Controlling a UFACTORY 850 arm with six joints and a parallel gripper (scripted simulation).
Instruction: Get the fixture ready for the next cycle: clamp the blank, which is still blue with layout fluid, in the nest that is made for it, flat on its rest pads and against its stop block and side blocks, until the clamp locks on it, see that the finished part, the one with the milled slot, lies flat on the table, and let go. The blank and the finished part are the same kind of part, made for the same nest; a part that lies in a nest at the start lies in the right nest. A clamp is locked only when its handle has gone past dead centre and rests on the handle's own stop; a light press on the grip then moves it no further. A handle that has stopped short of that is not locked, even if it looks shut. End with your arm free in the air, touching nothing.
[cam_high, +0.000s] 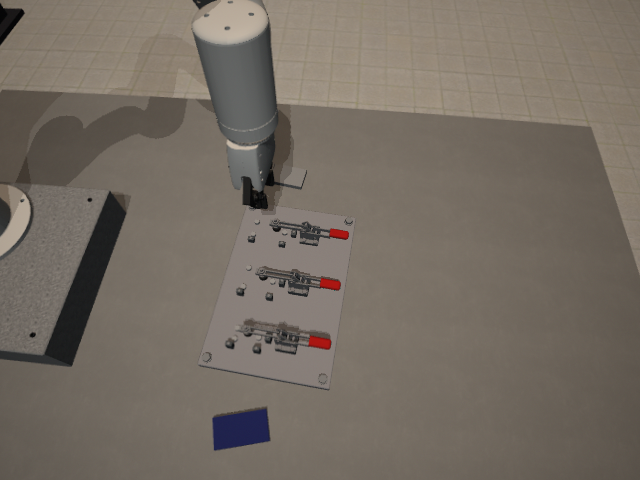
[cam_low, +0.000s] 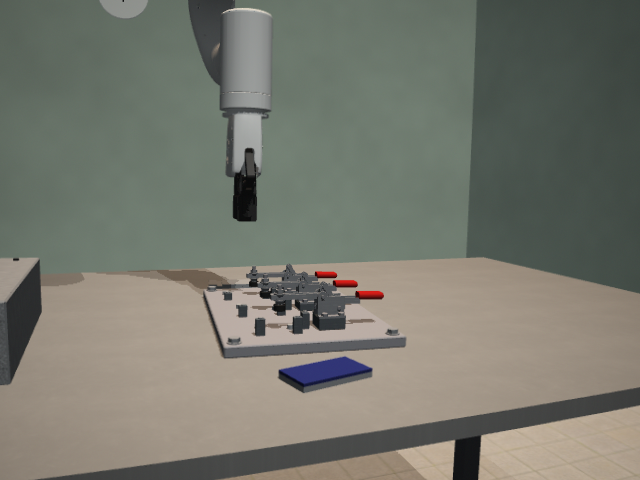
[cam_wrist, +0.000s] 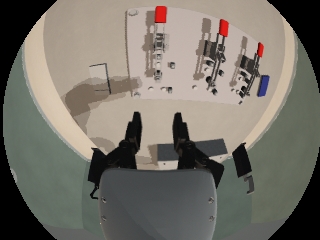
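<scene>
The gripper (cam_low: 244, 209) hangs high over the table (cam_high: 465, 258), above the far end of the fixture plate (cam_high: 338, 310). Its fingers are abt half open w/ nothing between them; the wrist view shows only bare table in the gap.

The blue blank (cam_high: 240, 428) lies flat on the table, near the plate's close end but not touching it. From the wrist view it's just a tiny blue spot (cam_wrist: 264, 84) at the edge.

The finished part (cam_high: 293, 178) is a thin gray piece lying flat on the table past the far end of the plate. The arm hides part of it in the top view, and the slot is hard to see there. In the exterior view it can't be made out behind the clamps.

Three clamps w/ red grips (cam_high: 339, 234) sit in a row on the plate. All handles lie low. Can't tell if any is locked. Rest pads and blocks are too small to sort out.
</scene>
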